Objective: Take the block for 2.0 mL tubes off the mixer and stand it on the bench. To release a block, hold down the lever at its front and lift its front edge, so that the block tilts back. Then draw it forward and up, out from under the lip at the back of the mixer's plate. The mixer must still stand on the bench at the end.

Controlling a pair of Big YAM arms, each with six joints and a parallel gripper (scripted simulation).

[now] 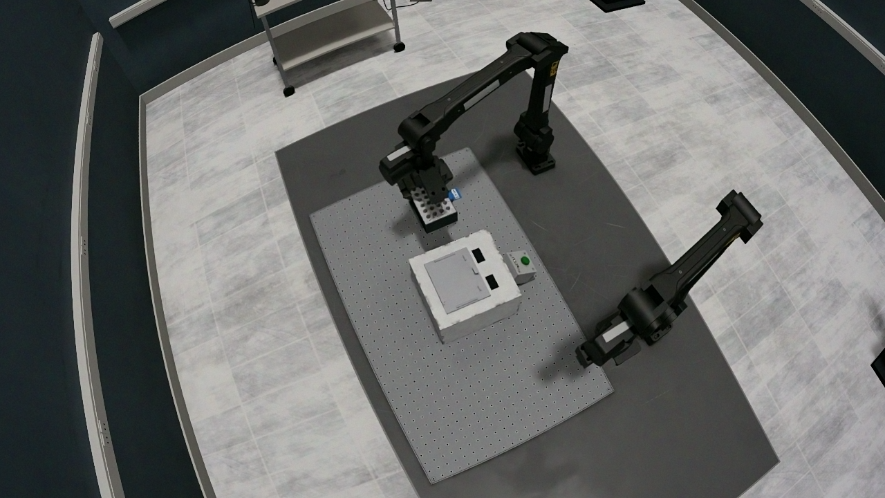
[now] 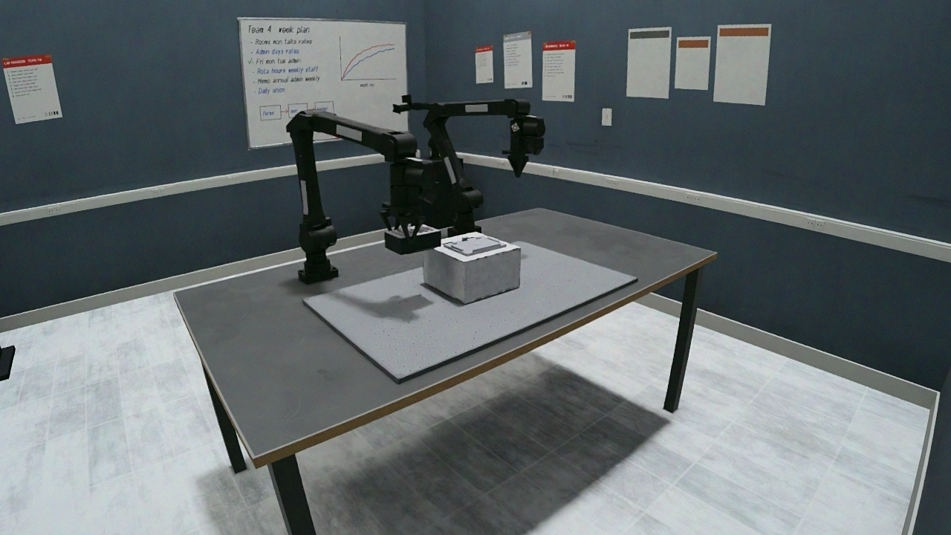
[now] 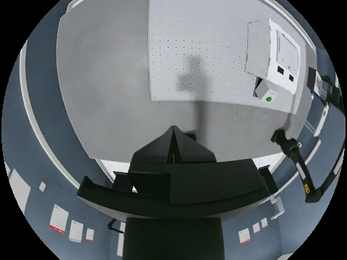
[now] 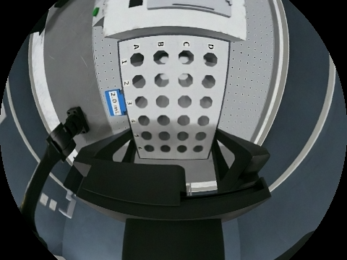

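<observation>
The block for 2.0 mL tubes [image 1: 436, 216] [image 2: 411, 243] [image 4: 173, 90], dark-sided with a light holed top, hangs roughly level above the perforated board, beside the mixer and clear of it. Its blue 2.0 mL tag [image 1: 454, 194] [image 4: 116, 102] sticks out at one side. My right gripper [image 4: 173, 130] is shut on the block across its width, near rows 4 and 5. The white mixer [image 1: 504, 296] [image 2: 470, 271] [image 3: 258, 47] stands on the board, its grey plate [image 1: 456, 278] [image 3: 288, 50] bare. My left gripper [image 3: 173, 130] [image 2: 518, 174] is shut and empty, high above the board's corner.
A small control box [image 1: 518, 266] [image 3: 267, 93] with a green button is at one side of the mixer. The perforated board [image 1: 482, 402] [image 2: 425, 352] lies on the dark grey table [image 1: 674, 427] [image 2: 266, 392]. The block's shadow falls on the board below it.
</observation>
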